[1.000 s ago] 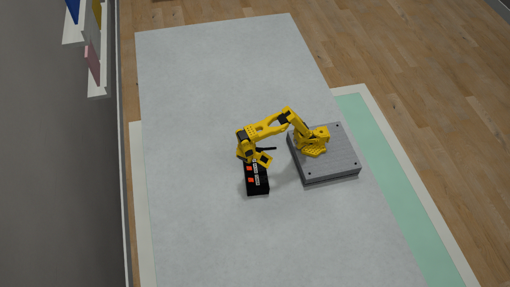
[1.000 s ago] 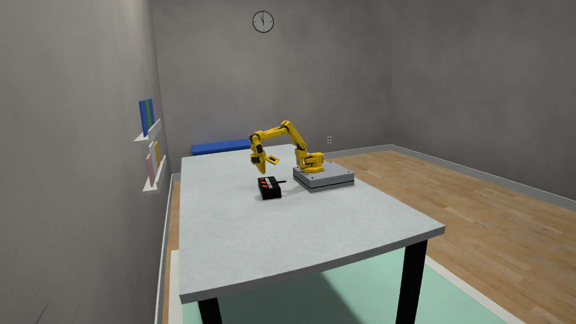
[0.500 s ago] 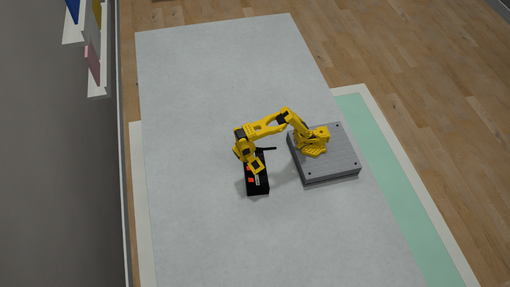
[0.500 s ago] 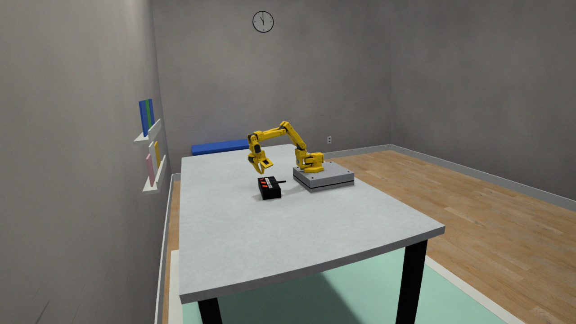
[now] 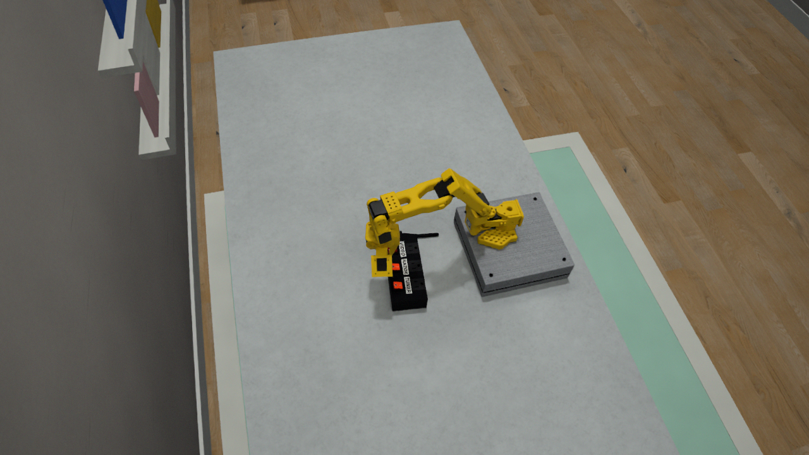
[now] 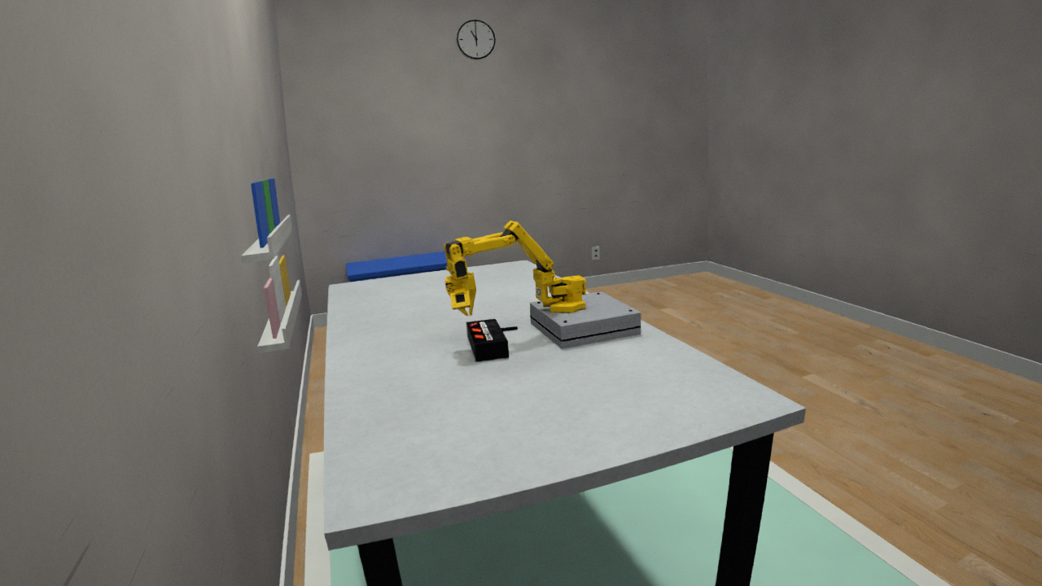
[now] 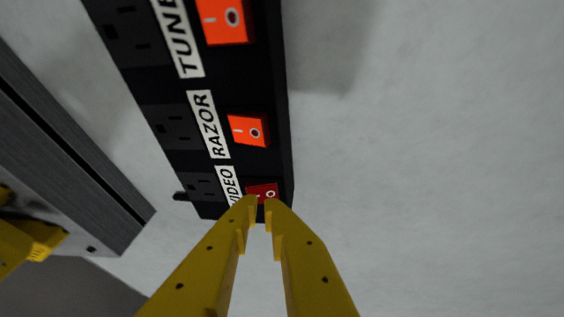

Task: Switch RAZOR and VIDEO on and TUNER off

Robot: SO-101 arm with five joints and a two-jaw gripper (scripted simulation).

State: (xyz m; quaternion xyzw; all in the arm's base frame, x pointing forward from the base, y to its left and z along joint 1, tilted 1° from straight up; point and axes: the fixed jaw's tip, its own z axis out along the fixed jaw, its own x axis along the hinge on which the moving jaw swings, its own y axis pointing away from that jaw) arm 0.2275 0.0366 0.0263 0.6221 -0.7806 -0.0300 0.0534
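Closed and empty, the gripper (image 7: pixel 260 211) hovers right over the dark VIDEO switch (image 7: pixel 263 192) at the near end of the upright power strip (image 7: pixel 260 79) on the worktop (image 7: pixel 419 176), with RAZOR (image 7: pixel 248 130) lit, TUNER (image 7: pixel 223 19) beyond also lit and seemingly needing switching off.

- The yellow arm (image 5: pixel 430 194) rises from its shoulder, bends at the elbow and reaches out level — then the wrist (image 5: pixel 377 230) drops straight down.
- The claw (image 7: pixel 260 210) points downward, its two yellow fingers pressed nearly together with only a thin slit between them and nothing held.
- In the side view the claw (image 6: pixel 466 308) hangs in the air — its tips do not touch anything below.
- The camera block sits on the side of the claw (image 5: pixel 382 265).
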